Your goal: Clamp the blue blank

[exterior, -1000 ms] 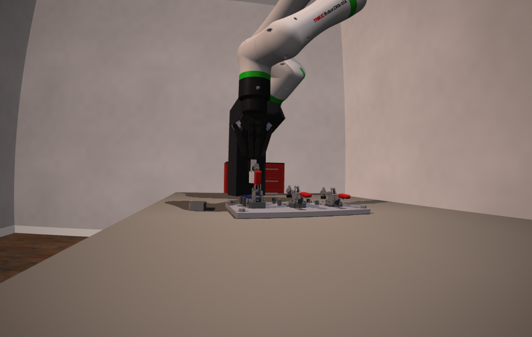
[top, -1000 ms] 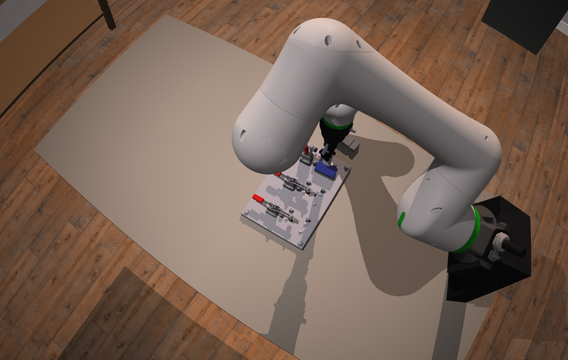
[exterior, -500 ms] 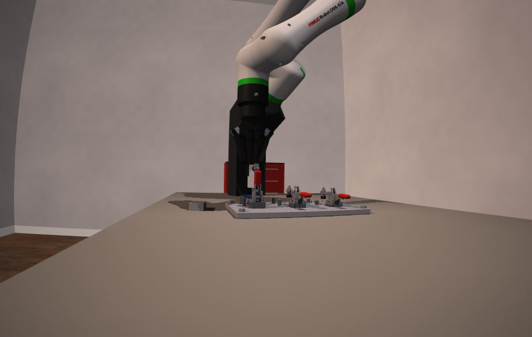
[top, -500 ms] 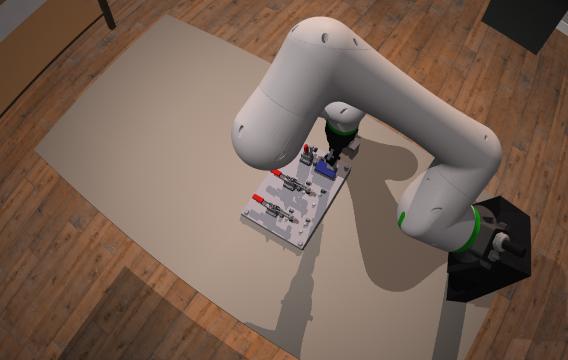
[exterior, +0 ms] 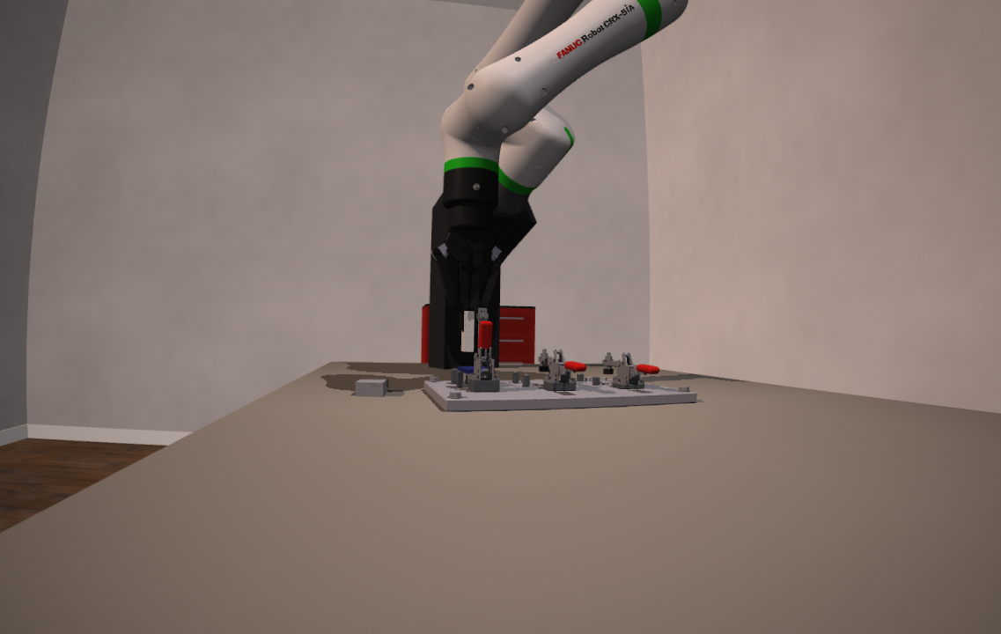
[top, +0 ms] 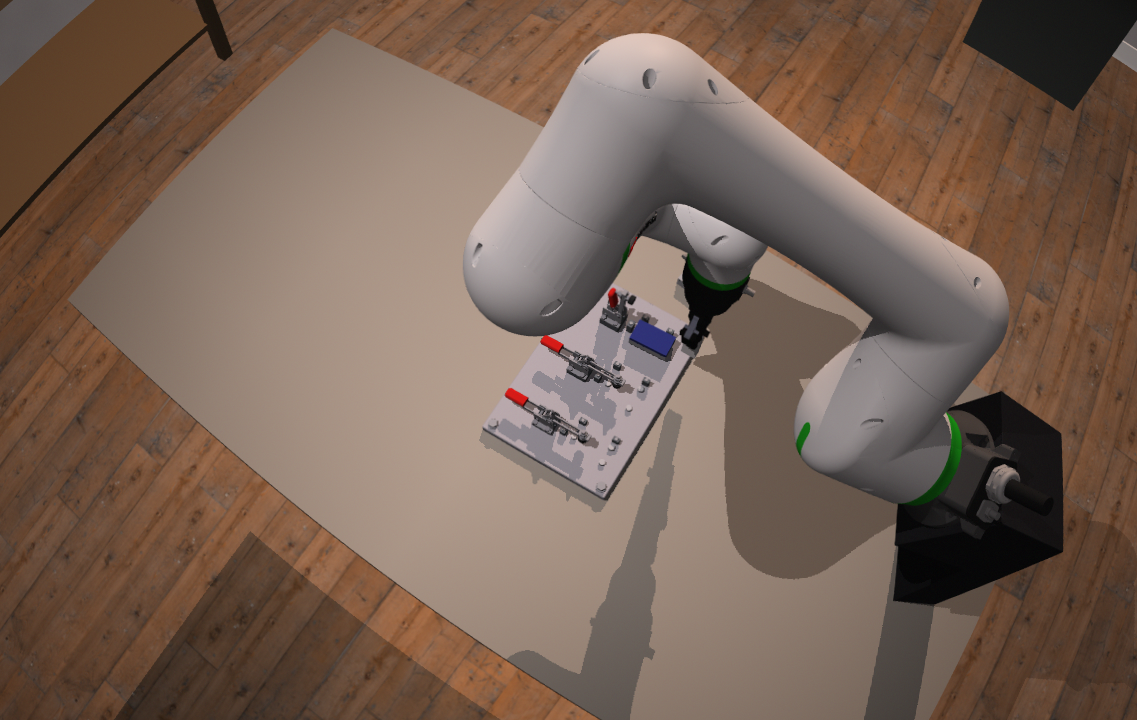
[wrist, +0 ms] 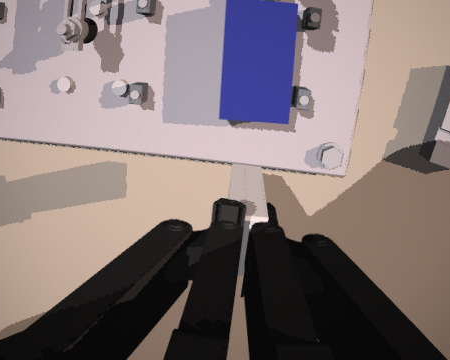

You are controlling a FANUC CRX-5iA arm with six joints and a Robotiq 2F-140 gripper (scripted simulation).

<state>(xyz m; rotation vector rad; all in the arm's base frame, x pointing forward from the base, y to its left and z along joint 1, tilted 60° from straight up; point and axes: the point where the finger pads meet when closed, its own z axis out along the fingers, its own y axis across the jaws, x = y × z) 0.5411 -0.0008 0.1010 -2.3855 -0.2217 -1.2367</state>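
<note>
The blue blank (top: 652, 338) lies flat in the nest at the far end of the grey fixture plate (top: 585, 394). In the wrist view the blank (wrist: 259, 68) sits beside two side blocks on its right, with its stop block just above it. That nest's clamp stands open, its red handle (exterior: 484, 333) upright. My gripper (wrist: 243, 188) (top: 691, 338) is shut and empty, its pale tips pressed together. It hangs low over the table just off the plate's edge, at the blank's short side far from the clamp. The grey finished part (exterior: 371, 386) (wrist: 445, 116) lies on the table beside the plate.
Two more clamps with red handles (top: 551, 342) (top: 516, 396) lie down over empty nests on the plate. Small blocks, pads and bolts stand up from the plate. My arm's black base (top: 975, 501) is at the table's right edge.
</note>
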